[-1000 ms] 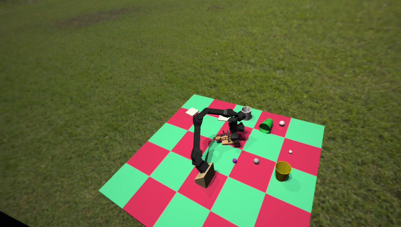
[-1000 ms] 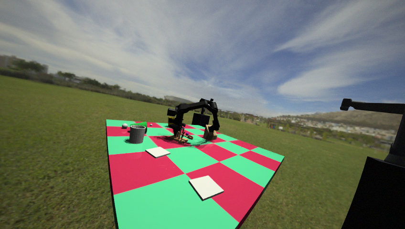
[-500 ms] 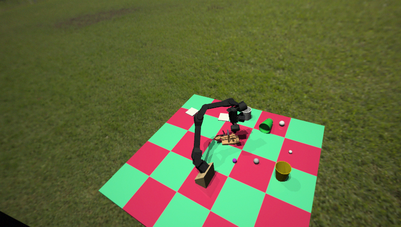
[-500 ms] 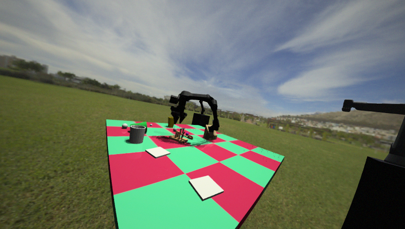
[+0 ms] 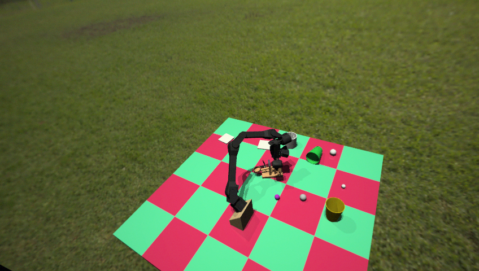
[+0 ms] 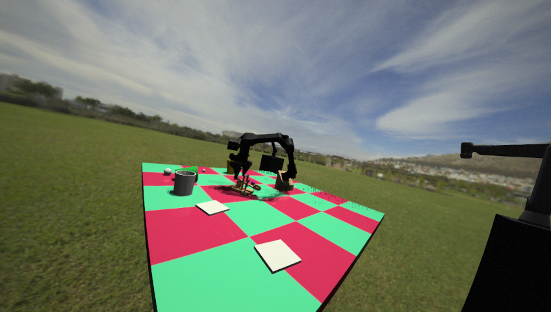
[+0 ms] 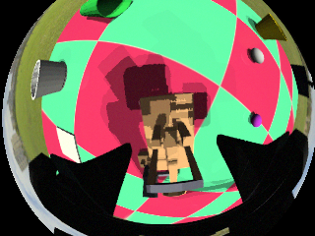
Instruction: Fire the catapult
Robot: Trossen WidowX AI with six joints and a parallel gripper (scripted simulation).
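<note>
The wooden catapult (image 5: 270,174) (image 6: 243,190) (image 7: 162,105) stands on the checkered board, its round cup (image 5: 257,169) toward the arm's base side. I see no ball in that cup in the top view. My gripper (image 6: 241,173) (image 7: 175,144) is open and empty, pointing down just above the catapult, with one finger to each side of it in the wrist view. The mug (image 5: 292,140) (image 6: 184,184) (image 7: 53,76), grey-white, stands upright beyond the catapult. A purple ball (image 5: 277,197) (image 7: 255,120) and a grey ball (image 5: 303,197) (image 7: 255,55) lie on the board.
A green cup (image 5: 314,155) (image 7: 105,7) lies on its side near a white ball (image 5: 332,152) (image 6: 167,171). A yellow bucket (image 5: 334,211) (image 7: 272,29) stands near a small white ball (image 5: 343,186). Two white tiles (image 6: 212,207) (image 6: 277,255) lie flat on the board.
</note>
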